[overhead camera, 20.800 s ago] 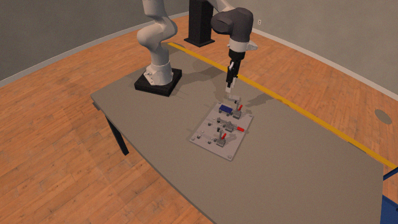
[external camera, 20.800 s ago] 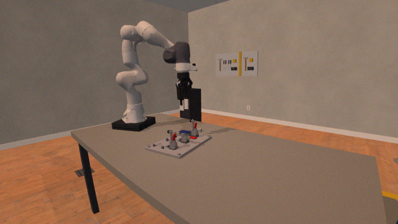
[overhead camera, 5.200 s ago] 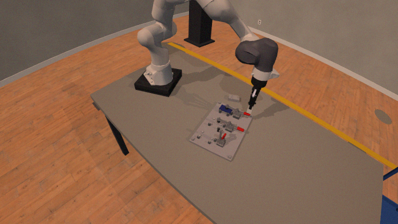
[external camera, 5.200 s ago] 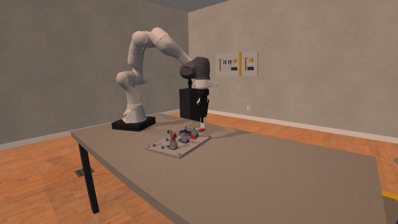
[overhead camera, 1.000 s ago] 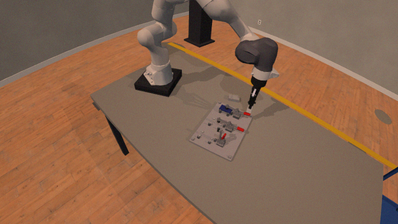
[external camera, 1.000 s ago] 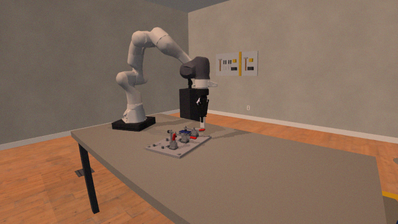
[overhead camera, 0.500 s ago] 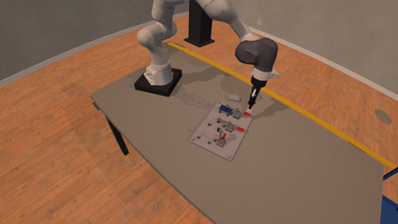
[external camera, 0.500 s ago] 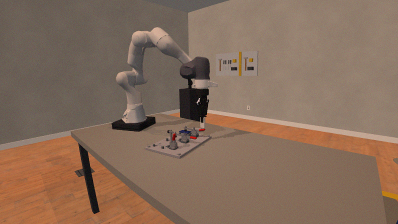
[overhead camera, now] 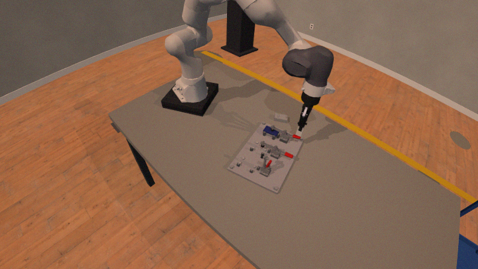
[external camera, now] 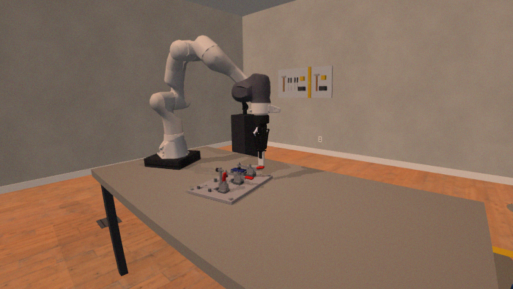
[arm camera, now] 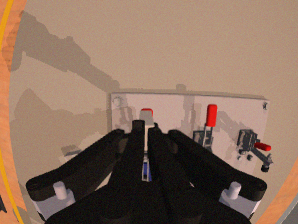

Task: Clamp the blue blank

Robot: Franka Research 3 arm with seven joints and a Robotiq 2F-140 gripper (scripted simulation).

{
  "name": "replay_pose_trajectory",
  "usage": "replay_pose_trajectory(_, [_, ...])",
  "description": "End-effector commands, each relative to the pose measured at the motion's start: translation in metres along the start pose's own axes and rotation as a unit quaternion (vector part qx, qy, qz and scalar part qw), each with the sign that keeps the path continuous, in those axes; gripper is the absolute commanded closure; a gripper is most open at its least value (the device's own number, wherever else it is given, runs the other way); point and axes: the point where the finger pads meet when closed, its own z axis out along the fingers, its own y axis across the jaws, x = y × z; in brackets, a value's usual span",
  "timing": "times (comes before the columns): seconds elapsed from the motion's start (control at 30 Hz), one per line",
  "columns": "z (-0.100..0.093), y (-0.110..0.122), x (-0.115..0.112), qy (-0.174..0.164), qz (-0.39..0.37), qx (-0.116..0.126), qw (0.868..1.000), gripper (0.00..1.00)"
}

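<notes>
The blue blank (overhead camera: 270, 130) (external camera: 236, 169) lies in the far nest of the grey fixture plate (overhead camera: 241, 174) (external camera: 208, 191) (arm camera: 174, 106), under that nest's clamp bar. The clamp's red handle (overhead camera: 296, 136) (external camera: 260, 167) (arm camera: 147, 112) lies low at the plate's far right corner. My gripper (overhead camera: 299, 132) (external camera: 260, 163) (arm camera: 145, 119) is shut and empty, its tips pointing straight down onto that handle. The grey finished part (overhead camera: 280, 117) lies flat on the table behind the plate. In the wrist view my fingers hide the blank.
The middle clamp's red handle (overhead camera: 289, 155) (external camera: 249, 177) (arm camera: 212, 115) lies down over an empty nest. The near clamp's handle (overhead camera: 268, 163) (external camera: 224, 176) (arm camera: 264, 147) stands up. The robot base (overhead camera: 190, 99) sits at the table's far left.
</notes>
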Motion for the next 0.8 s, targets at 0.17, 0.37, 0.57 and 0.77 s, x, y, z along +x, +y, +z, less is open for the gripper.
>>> replay_pose_trajectory(0.17, [0.0029, 0.0012, -0.0002, 0.0, 0.0, -0.001, 1.0, 1.0])
replay_pose_trajectory(0.37, [0.0029, 0.0012, -0.0002, 0.0, 0.0, -0.001, 1.0, 1.0])
replay_pose_trajectory(0.57, [0.0031, 0.0012, -0.0002, 0.0, 0.0, -0.001, 1.0, 1.0])
replay_pose_trajectory(0.77, [0.0049, 0.0012, -0.0002, 0.0, 0.0, -0.001, 1.0, 1.0])
